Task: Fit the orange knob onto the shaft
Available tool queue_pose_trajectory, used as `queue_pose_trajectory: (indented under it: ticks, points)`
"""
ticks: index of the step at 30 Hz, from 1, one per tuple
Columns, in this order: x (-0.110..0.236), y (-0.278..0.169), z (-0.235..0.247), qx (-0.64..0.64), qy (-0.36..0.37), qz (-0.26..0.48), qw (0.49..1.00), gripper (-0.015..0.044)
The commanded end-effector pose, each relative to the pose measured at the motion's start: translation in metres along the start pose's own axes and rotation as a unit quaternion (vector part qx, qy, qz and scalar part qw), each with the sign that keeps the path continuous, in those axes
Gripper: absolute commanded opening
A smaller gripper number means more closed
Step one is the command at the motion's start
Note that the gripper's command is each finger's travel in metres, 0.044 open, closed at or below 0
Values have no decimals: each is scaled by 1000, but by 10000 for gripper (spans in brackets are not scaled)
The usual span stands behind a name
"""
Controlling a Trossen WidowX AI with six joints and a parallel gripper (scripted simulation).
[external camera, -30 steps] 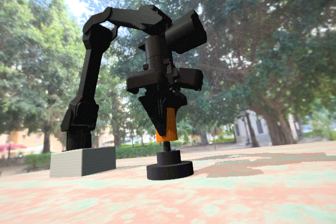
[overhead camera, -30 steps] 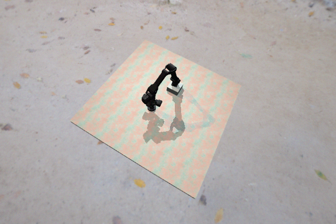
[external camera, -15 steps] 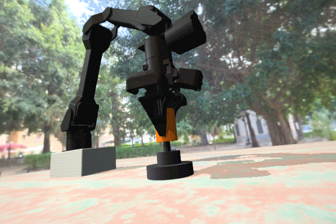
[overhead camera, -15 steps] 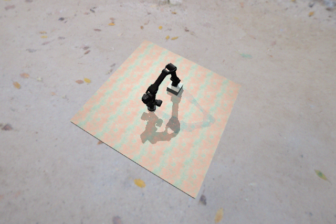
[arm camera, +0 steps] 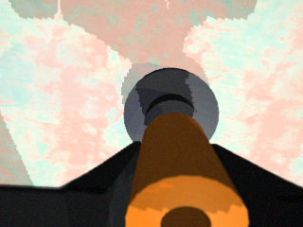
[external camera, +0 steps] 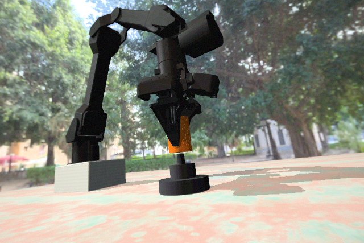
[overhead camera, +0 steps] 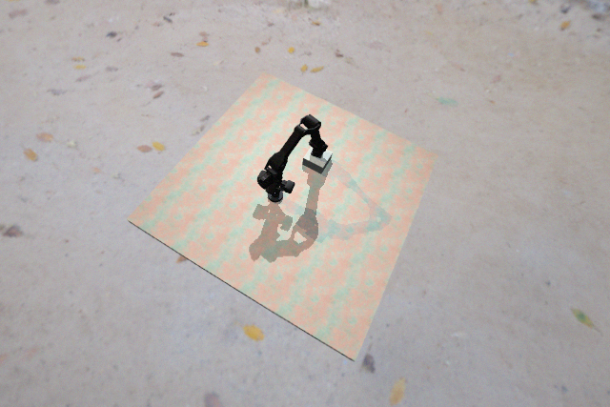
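Observation:
My gripper [external camera: 179,142] [arm camera: 174,148] [overhead camera: 274,192] is shut on the orange knob [external camera: 184,134] [arm camera: 179,156] and holds it upright, pointing down. The knob's lower end hangs right above the tip of the dark shaft [external camera: 180,158]; I cannot tell whether they touch. The shaft stands on the round dark pedestal [external camera: 183,186] [arm camera: 205,106]. In the wrist view the knob covers the shaft, and only the pedestal's top and its raised collar [arm camera: 166,100] show behind it. The shaft's flat side is hidden. In the top view the knob is too small to make out.
The arm's base stands on a grey block [external camera: 88,175] [overhead camera: 316,162] left of the pedestal. Everything rests on a pink and green patterned mat [overhead camera: 344,294] [external camera: 264,219] [arm camera: 47,95] laid on sandy ground with scattered leaves.

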State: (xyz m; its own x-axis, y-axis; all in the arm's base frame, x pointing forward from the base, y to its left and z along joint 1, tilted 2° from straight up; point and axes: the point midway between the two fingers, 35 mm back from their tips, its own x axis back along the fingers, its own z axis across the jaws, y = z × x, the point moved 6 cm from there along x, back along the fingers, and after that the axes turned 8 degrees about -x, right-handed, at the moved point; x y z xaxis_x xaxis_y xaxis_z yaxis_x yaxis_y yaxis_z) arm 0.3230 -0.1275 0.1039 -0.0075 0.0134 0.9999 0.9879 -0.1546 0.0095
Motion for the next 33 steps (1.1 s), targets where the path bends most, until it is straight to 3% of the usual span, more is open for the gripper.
queue_pose_trajectory:
  ticks: [1,5,33]
  points:
    - [2,1,0,36,-1,0,999,0]
    - [-1,1,-1,97,-1,0,995,0]
    - [-4,0,0,97,-1,0,995,0]
